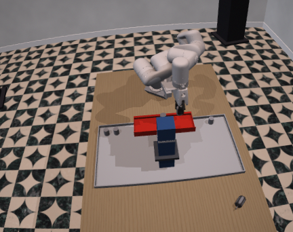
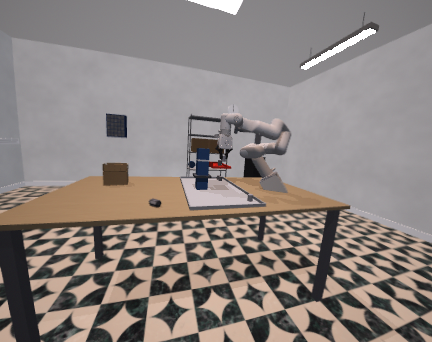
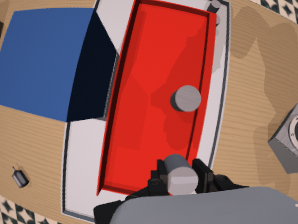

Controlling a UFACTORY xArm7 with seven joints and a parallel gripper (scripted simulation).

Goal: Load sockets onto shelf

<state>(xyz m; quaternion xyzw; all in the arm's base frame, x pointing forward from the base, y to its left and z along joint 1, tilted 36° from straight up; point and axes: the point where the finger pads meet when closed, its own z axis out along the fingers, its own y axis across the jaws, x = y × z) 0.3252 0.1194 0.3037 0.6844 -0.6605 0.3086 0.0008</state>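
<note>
My jaws were clamped on a grey socket (image 3: 181, 179), held above the near rim of the red shelf (image 3: 156, 90). The shelf hung on the blue post (image 1: 165, 136), over the grey tray (image 1: 226, 152). One socket already on the shelf (image 3: 186, 99) stood inside the rim, near the middle of that wing. Two sockets (image 1: 111, 131) waited at the tray's left end, a single socket (image 1: 211, 120) stood at its right end, and a fifth socket (image 1: 240, 201) lay on its side on the desk (image 1: 202, 210), outside the tray.

Hazards, as I judged them: a hard set-down or a downward push from my jaws could break the magnetic hold and slide the shelf down the post. A release too close to the rim could leave the socket on the edge or off it. Added load might exceed what the magnets bear. The white band was too small to make out in these views, so I could not confirm the shelf's height.
</note>
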